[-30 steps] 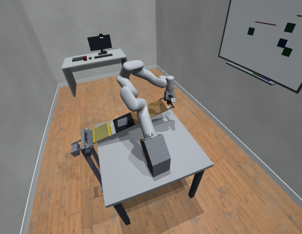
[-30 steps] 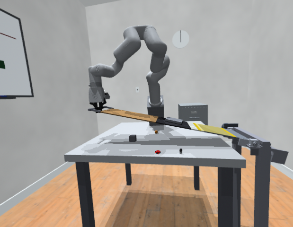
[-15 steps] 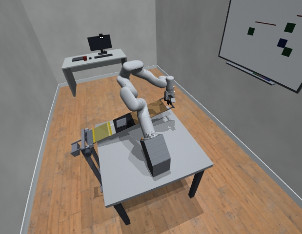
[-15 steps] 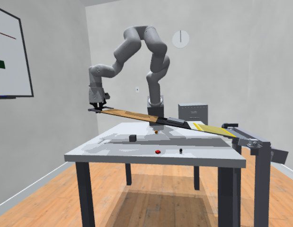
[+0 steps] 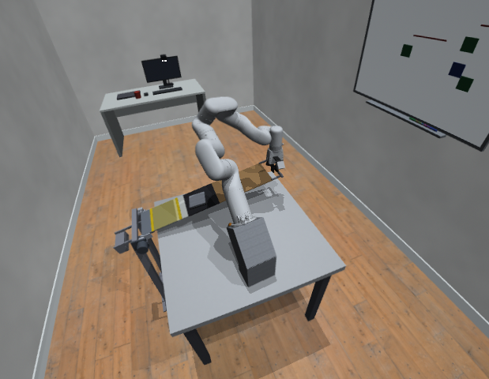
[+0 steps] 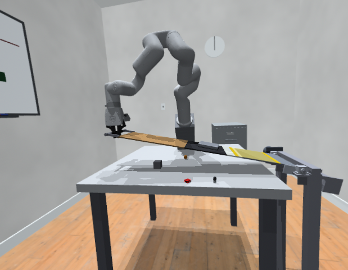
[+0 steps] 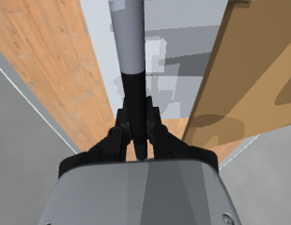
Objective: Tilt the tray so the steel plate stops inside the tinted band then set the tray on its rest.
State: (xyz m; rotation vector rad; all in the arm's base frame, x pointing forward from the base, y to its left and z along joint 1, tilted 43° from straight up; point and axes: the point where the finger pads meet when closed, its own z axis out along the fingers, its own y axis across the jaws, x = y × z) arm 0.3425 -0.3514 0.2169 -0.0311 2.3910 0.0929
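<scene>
The long tray (image 6: 197, 145) is tilted, its handle end raised and its far end low on the hinge stand (image 6: 300, 168). My gripper (image 6: 117, 132) is shut on the tray's handle bar (image 7: 136, 112) at the raised end; it also shows in the top view (image 5: 275, 167). The grey steel plate (image 5: 197, 199) lies flat on the dark part of the bed, also seen in the exterior view (image 6: 208, 144). It sits uphill of the yellow tinted band (image 5: 166, 212), which lies between two solid yellow lines (image 6: 251, 154). The plate is outside the band.
A small dark block (image 6: 157, 163), a red piece (image 6: 187, 180), a small black piece (image 6: 214, 179) and an orange ball (image 6: 185, 157) lie on the table. The arm's base pedestal (image 5: 252, 253) stands mid-table. A cabinet (image 6: 229, 135) stands behind.
</scene>
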